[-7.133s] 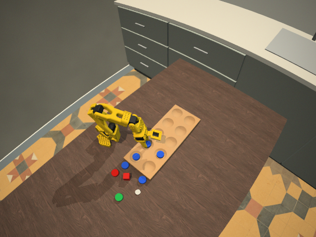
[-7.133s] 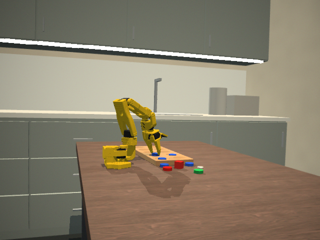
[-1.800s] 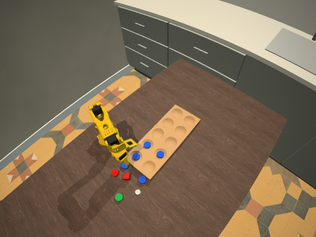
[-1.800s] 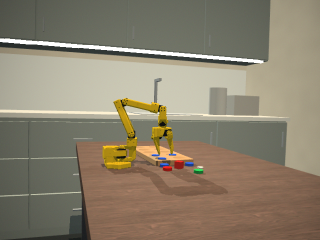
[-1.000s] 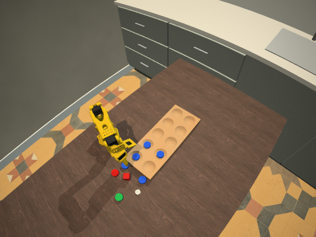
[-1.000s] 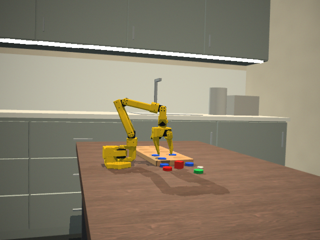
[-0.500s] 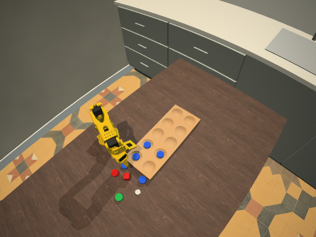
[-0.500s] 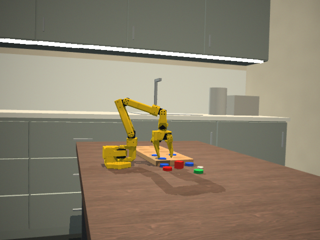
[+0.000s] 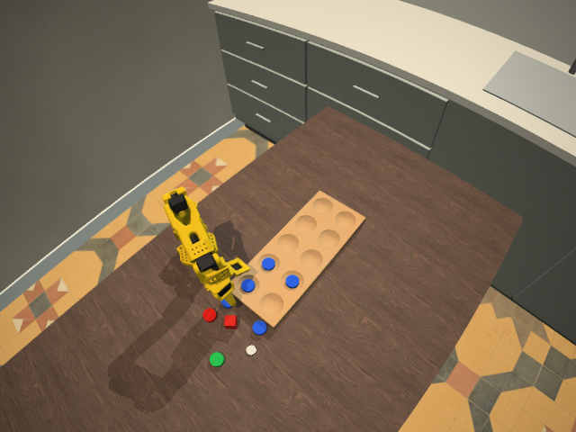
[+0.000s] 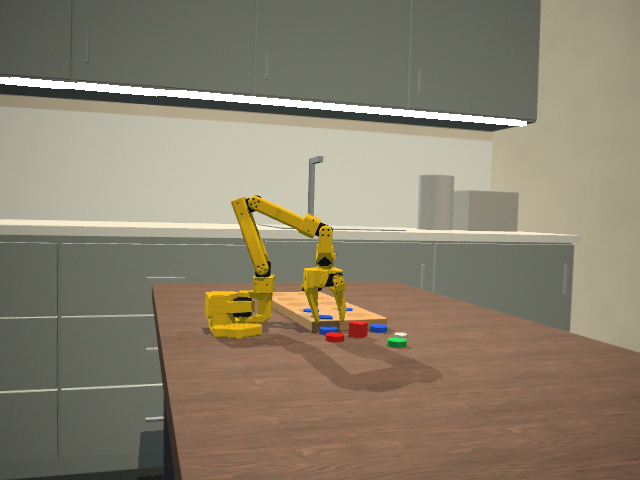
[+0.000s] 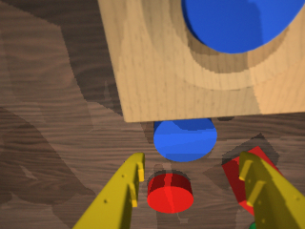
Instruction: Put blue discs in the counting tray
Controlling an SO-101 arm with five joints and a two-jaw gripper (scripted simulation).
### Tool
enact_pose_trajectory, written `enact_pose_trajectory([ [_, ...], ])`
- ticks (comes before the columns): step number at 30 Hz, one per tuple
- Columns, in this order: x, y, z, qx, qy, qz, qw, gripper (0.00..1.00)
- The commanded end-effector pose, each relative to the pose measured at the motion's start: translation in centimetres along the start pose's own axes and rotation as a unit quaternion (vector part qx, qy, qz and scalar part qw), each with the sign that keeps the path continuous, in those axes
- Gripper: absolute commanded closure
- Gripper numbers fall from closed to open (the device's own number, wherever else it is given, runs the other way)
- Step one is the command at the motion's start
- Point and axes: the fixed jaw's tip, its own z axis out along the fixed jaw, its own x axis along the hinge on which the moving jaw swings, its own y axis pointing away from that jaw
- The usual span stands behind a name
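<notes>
The wooden counting tray (image 9: pixel 308 241) (image 10: pixel 289 304) (image 11: pixel 157 72) holds three blue discs (image 9: pixel 268 263) (image 9: pixel 292 281) (image 9: pixel 248 284) in pockets at its near end; one of them fills the top of the wrist view (image 11: pixel 233 24). A loose blue disc (image 9: pixel 226 303) (image 10: pixel 328 329) (image 11: pixel 185 140) lies on the table against the tray's near corner. My gripper (image 9: pixel 228 297) (image 10: pixel 328 321) (image 11: pixel 191 167) hangs just above it, open and empty, pointing down. A second loose blue disc (image 9: pixel 259 327) (image 10: pixel 378 327) lies by the tray's end.
A red disc (image 9: pixel 210 314) (image 10: pixel 334 336) (image 11: pixel 170 192) and a red cube (image 9: pixel 229 321) (image 10: pixel 357 328) (image 11: pixel 235 174) lie close beside the fingers. A white disc (image 9: pixel 250 349) (image 10: pixel 400 334) and a green disc (image 9: pixel 216 358) (image 10: pixel 397 342) lie farther out. Kitchen cabinets stand beyond the table.
</notes>
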Motion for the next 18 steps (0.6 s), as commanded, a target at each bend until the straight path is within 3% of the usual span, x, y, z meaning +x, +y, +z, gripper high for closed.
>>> enact_pose_trajectory([
  [1,0.23,-0.64,-0.47,0.022,0.006,0.0,1.0,0.73],
  [18,0.22,-0.62,-0.18,0.022,0.006,0.0,1.0,0.73],
])
